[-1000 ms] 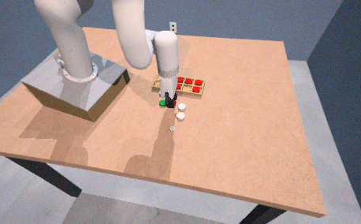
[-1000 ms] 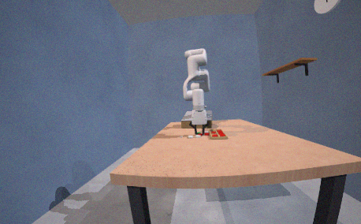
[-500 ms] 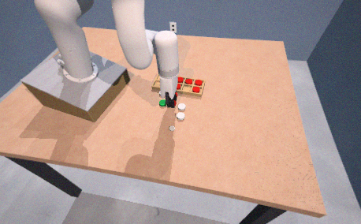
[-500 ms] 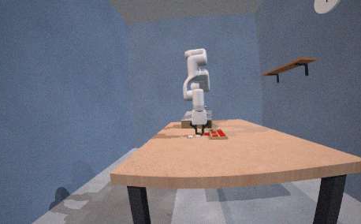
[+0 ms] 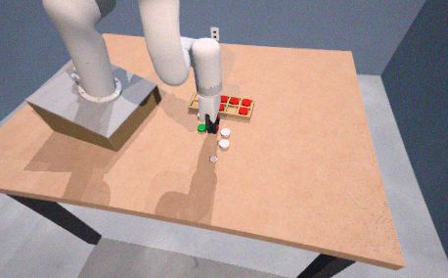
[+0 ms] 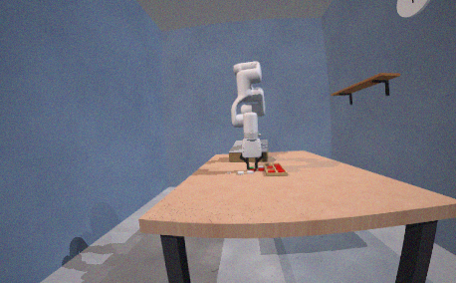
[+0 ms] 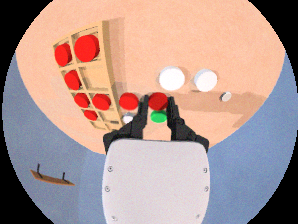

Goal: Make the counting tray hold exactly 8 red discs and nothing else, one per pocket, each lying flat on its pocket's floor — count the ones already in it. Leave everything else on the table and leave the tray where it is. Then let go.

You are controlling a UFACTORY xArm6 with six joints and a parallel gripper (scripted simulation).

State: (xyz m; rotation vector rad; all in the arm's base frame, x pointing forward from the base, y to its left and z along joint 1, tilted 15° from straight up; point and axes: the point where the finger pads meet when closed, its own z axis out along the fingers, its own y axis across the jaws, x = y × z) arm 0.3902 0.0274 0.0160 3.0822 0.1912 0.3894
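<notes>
Fingers of the gripper are squeezed on a red disc that sits low on the table, just in front of the tray. The two dark fingers press the red disc from both sides, and they are fairly close together.

A green disc lies right beside the held one, on the table. In the top view the green disc peeks out next to the gripper.

The wooden tray has small square pockets. Red discs lie in several of them, one in each pocket. The arm hides part of the tray from above, so I cannot count them all there. Another red disc sits near the end of the tray in the wrist view; I cannot tell if it is inside a pocket.

Two white discs lie on the table a little way off, close to each other. A smaller grey disc lies beyond them.

The arm stands on a grey box at the back corner of the table.
</notes>
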